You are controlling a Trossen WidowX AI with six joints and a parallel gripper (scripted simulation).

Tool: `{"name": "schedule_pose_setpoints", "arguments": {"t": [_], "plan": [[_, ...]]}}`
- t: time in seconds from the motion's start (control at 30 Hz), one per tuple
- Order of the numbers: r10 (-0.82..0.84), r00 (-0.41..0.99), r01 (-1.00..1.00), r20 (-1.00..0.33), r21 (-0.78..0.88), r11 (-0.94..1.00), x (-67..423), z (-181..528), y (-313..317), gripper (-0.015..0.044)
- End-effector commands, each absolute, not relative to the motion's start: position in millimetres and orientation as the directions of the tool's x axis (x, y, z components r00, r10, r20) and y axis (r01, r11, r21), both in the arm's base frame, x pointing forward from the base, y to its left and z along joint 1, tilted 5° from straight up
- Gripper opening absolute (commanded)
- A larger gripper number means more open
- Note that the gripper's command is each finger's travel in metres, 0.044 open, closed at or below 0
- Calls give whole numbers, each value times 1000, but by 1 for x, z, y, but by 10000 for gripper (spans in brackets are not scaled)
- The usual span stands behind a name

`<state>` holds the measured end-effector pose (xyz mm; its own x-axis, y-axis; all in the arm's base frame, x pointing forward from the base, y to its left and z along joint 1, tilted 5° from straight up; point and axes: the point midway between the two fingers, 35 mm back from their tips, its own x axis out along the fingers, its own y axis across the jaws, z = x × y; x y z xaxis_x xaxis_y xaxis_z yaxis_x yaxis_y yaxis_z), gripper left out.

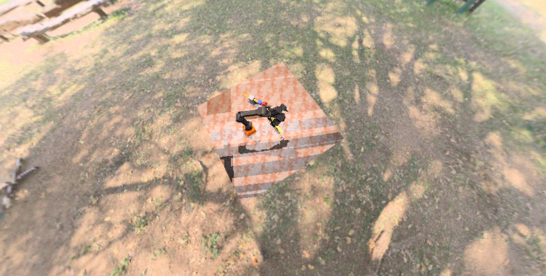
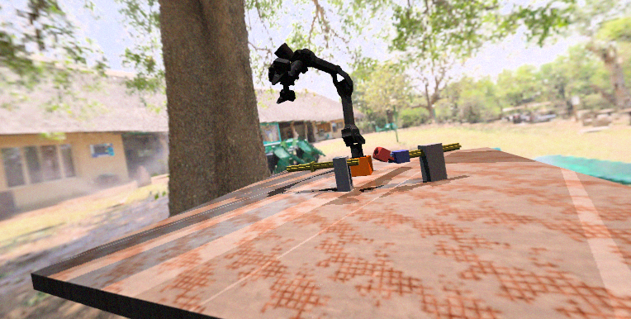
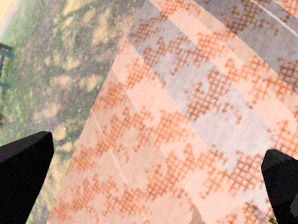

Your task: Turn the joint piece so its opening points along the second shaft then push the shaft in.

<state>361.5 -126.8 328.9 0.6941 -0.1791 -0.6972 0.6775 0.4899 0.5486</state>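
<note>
The red joint piece sits beside a blue piece on the end of the first yellow shaft, held by a grey block. The red piece is tilted against the blue one; its exact opening direction is too small to tell. The second yellow shaft passes through another grey block. Its near end stands apart from the red piece. My gripper is open and empty, high above the second shaft's side of the table.
The arm's orange base stands close behind the two shafts. The patterned table top carries dark shadows. In the wrist view its edge runs diagonally, with ground beyond at the left.
</note>
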Motion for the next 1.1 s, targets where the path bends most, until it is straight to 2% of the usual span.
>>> {"name": "schedule_pose_setpoints", "arguments": {"t": [0.0, 0.5, 1.07], "plan": [[-136, 661, 670, -738, 499, 550, 370, 313, -108, 440], [18, 451, 517, -892, 278, 809, 386, 247, -18, 440], [43, 141, 139, -989, 62, 988, 362, 181, 81, 440]]}}
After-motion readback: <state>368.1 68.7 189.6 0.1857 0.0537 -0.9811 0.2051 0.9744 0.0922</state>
